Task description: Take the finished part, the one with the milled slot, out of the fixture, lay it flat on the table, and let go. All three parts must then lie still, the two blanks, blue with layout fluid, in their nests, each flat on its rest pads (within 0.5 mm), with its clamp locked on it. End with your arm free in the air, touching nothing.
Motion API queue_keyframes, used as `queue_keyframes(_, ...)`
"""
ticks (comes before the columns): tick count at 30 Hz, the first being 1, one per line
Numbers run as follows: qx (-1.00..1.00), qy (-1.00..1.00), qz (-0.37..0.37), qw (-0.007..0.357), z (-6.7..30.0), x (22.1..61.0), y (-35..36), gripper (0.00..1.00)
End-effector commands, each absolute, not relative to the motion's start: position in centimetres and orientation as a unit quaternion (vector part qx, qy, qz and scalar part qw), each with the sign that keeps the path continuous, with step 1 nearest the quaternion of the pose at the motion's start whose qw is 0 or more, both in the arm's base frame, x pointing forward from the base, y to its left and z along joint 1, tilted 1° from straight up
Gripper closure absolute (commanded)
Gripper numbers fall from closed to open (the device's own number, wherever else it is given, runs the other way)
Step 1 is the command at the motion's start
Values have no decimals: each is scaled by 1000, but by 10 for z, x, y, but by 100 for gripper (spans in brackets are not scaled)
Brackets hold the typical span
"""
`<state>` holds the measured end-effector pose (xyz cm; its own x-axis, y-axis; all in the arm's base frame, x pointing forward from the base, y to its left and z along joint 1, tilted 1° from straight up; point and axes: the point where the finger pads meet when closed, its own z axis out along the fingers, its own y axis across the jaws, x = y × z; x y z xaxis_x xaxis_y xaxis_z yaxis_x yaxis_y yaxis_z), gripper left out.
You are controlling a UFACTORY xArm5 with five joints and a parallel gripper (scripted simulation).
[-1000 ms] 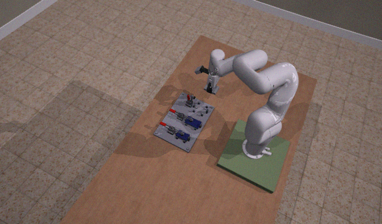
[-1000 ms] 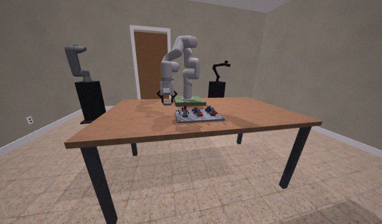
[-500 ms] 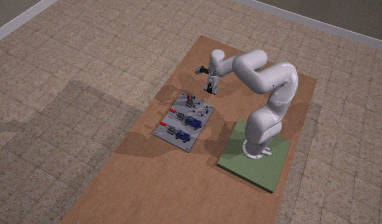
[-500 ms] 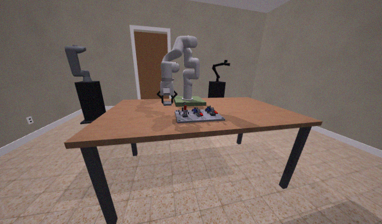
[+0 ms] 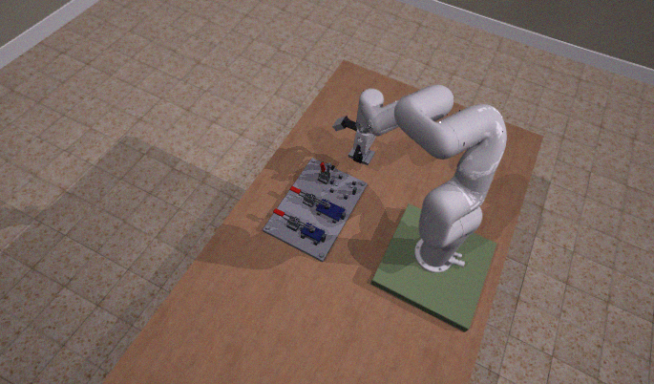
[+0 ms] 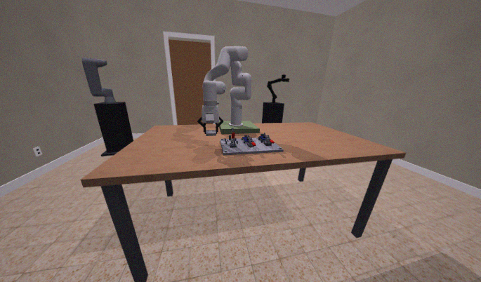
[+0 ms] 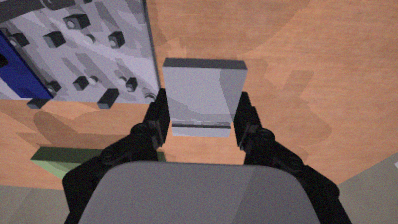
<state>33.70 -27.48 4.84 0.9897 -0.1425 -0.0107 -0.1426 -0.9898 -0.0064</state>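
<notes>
My gripper (image 5: 361, 155) (image 6: 211, 132) (image 7: 202, 102) is shut on the finished part (image 5: 369, 157) (image 7: 205, 90), a grey block with a slot across it near one end. It holds the part above the table, beside the fixture plate (image 5: 296, 240) (image 6: 251, 151) (image 7: 137, 55). The nest nearest the gripper is empty, and its clamp's red handle (image 5: 323, 167) (image 6: 233, 135) stands up. The middle blue blank (image 5: 334, 212) (image 7: 20, 72) and the far blue blank (image 5: 312, 233) sit in their nests, clamp arms over them and red handles (image 5: 295, 190) (image 5: 279, 212) down. Exact seating cannot be judged.
The wooden table (image 5: 253, 306) (image 6: 326, 144) extends around the plate. The green base slab (image 5: 391, 269) (image 6: 240, 130) (image 7: 65, 157) carries the arm. The plate's pads and stops stand up close to the gripper's side. Two other arms stand on black pedestals (image 6: 114, 130) (image 6: 273, 113) behind the table.
</notes>
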Motion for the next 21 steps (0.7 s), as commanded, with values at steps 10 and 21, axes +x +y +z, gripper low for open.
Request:
queue_keyframes(10, -997, 71, 4, 3, 20, 338, -275, 100)
queue_keyframes(21, -997, 71, 4, 3, -3, 338, -275, 100)
